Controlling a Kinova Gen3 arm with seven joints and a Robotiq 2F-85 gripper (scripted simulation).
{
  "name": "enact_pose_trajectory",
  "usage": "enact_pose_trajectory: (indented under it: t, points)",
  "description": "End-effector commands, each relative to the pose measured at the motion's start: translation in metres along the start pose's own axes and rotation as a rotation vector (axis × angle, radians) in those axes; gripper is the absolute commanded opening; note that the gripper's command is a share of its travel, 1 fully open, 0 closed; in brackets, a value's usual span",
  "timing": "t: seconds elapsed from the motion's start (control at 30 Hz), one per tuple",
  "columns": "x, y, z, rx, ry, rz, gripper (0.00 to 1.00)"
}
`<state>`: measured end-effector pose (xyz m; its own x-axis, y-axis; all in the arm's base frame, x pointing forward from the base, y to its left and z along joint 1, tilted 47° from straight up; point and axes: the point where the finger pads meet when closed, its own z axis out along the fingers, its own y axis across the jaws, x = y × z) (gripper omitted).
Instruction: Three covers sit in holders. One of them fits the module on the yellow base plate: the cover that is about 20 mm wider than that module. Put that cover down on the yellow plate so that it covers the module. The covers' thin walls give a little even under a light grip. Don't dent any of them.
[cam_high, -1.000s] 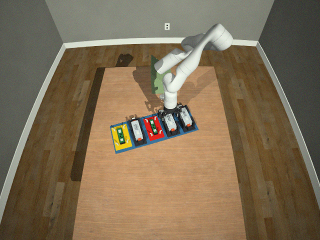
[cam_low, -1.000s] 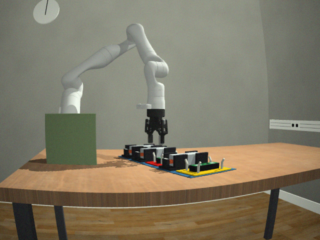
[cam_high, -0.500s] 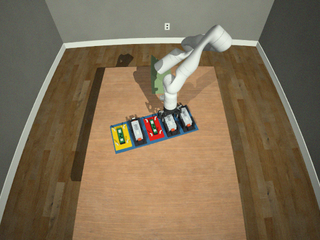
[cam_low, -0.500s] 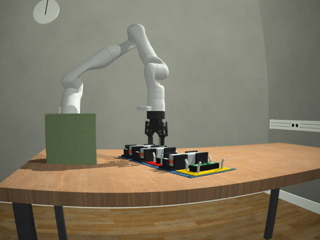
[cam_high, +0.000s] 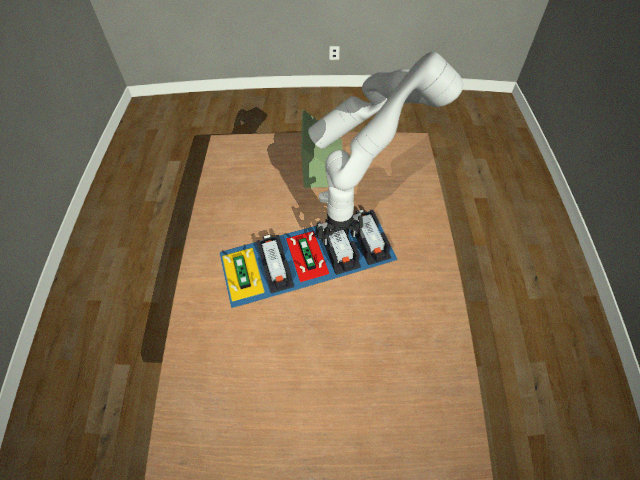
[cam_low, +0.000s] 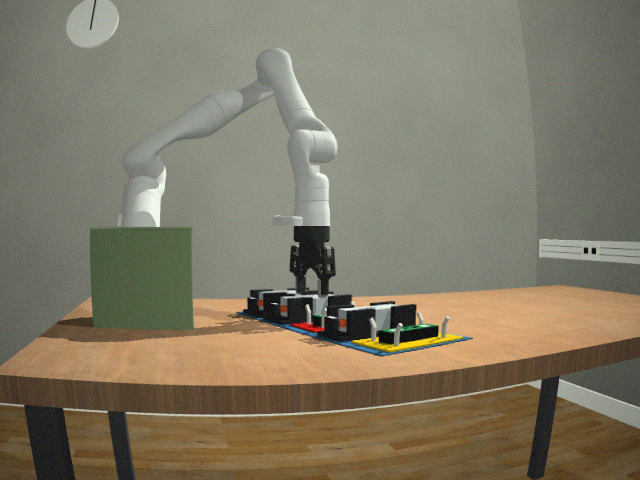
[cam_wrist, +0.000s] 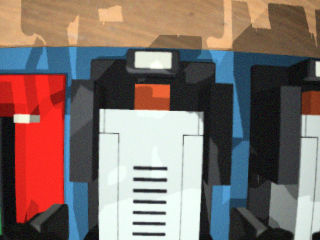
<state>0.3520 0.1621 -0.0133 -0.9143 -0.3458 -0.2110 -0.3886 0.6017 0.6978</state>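
A yellow base plate (cam_high: 242, 274) at the left end of a blue mat carries a green module (cam_high: 241, 270). Three white covers sit in black holders: one beside the yellow plate (cam_high: 274, 260), a middle one (cam_high: 340, 247) and a right one (cam_high: 372, 235). My gripper (cam_high: 338, 230) is open and low over the middle cover, with one finger on each side of it. In the wrist view the middle cover (cam_wrist: 150, 175) fills the centre, with both fingertips at the bottom corners. In the side view the gripper (cam_low: 311, 281) reaches down to the holders.
A red plate (cam_high: 307, 254) with a second green module lies between the left and middle holders. A green box (cam_low: 141, 277) stands at the back by the arm's base. White pegs stand around the yellow plate (cam_low: 413, 339).
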Motion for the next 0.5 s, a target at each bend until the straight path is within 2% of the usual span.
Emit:
enact_pose_trajectory:
  t: [0.0,0.47]
  points:
    - [-0.0004,-0.0004,0.0027,0.001,-0.001,0.0,1.0]
    - [-0.0004,-0.0004,0.0096,0.001,-0.001,0.0,1.0]
